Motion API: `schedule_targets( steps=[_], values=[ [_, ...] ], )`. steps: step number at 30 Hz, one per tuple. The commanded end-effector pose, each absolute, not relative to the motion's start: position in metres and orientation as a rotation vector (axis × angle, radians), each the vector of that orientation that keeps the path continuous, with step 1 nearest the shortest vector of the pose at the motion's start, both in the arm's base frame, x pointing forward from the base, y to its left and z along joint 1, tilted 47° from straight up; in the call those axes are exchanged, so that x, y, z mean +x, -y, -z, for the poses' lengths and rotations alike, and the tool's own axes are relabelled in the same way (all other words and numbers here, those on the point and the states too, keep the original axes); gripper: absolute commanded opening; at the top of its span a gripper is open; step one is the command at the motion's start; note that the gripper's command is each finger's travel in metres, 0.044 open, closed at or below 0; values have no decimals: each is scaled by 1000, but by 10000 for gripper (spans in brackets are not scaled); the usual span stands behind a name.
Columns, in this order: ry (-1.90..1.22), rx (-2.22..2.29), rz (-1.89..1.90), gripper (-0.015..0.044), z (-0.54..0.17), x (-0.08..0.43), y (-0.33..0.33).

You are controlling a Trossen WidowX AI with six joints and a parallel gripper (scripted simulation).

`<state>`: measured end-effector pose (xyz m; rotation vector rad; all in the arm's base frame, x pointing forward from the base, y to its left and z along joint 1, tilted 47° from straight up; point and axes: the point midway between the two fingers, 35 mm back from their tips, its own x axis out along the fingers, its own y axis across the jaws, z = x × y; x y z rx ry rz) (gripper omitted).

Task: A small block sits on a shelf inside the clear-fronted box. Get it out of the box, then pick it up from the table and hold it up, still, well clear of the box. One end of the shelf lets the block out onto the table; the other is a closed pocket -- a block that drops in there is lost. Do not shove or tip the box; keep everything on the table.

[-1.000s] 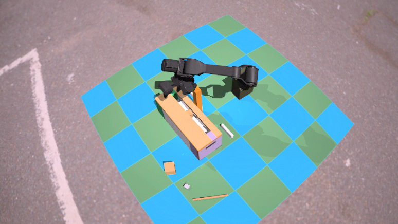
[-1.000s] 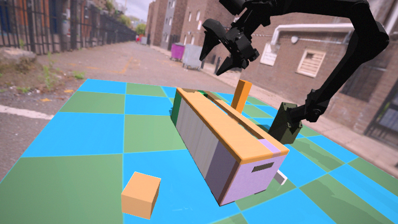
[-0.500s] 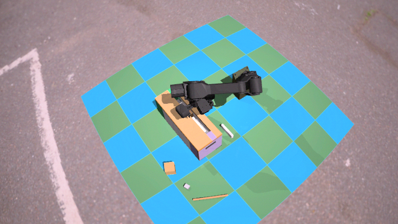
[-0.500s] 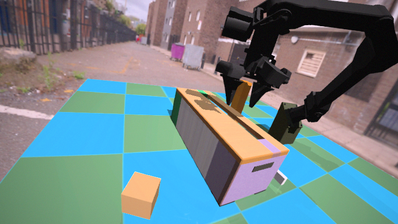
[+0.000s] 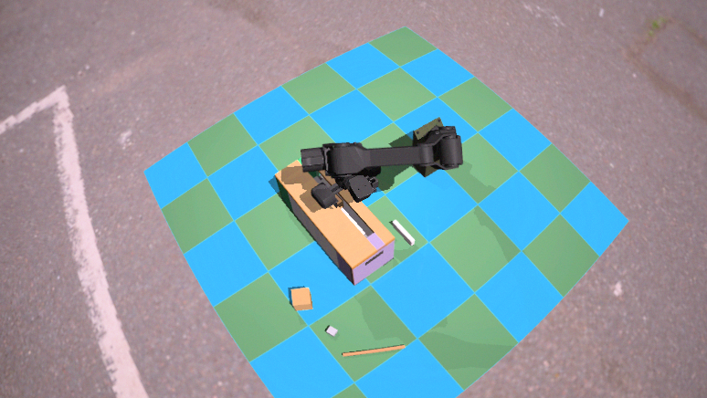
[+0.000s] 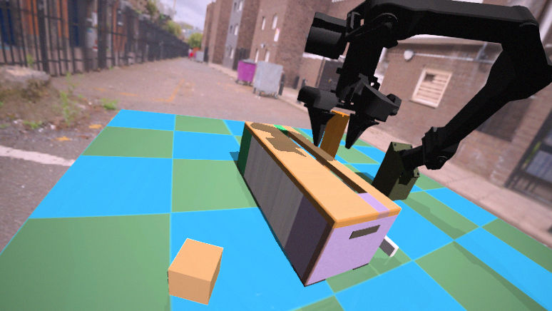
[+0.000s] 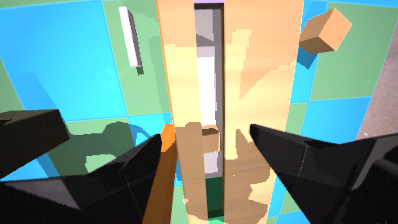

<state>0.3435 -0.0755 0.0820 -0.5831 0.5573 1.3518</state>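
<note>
Seen above the box (image 5: 329, 225) (image 6: 304, 173) (image 7: 262, 65): the gripper (image 5: 341, 193) (image 6: 332, 147) (image 7: 206, 133), fingers spread wide, nothing between them. Seen through the slot (image 5: 366, 225) (image 6: 347, 181) (image 7: 219, 90) in the box's top: the small tan block (image 7: 211, 140), inside on the pale shelf (image 5: 352, 220) (image 7: 206, 85), nearer the green end (image 5: 282, 190) (image 6: 244, 152) (image 7: 215, 192) than the lilac end (image 5: 373, 264) (image 6: 351, 251) (image 7: 208, 1).

Main risk: pushing toward the wrong end and losing the block in the closed pocket. Impossible to tell for sure from here which end lets out. Another likely trouble: lowering with fingers this wide, so catching the box's top on either side of the narrow slot and shoving or tipping the box. Perhaps best to narrow first, then enter with care. Beside the box, close to one finger in the wrist view: an orange post (image 6: 335, 135) (image 7: 162, 185), easy to knock over with a sideways swing. Too hard a push, even toward the right end: a possible tumble beyond easy reach.
</note>
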Motion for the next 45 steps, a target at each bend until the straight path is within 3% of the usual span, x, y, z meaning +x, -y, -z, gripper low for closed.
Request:
schedule_targets(
  steps=[1,45],
  values=[
    [-562,-582,-1356,400,-76,343,81],
    [-565,-586,-1355,400,-24,343,131]
  ],
)
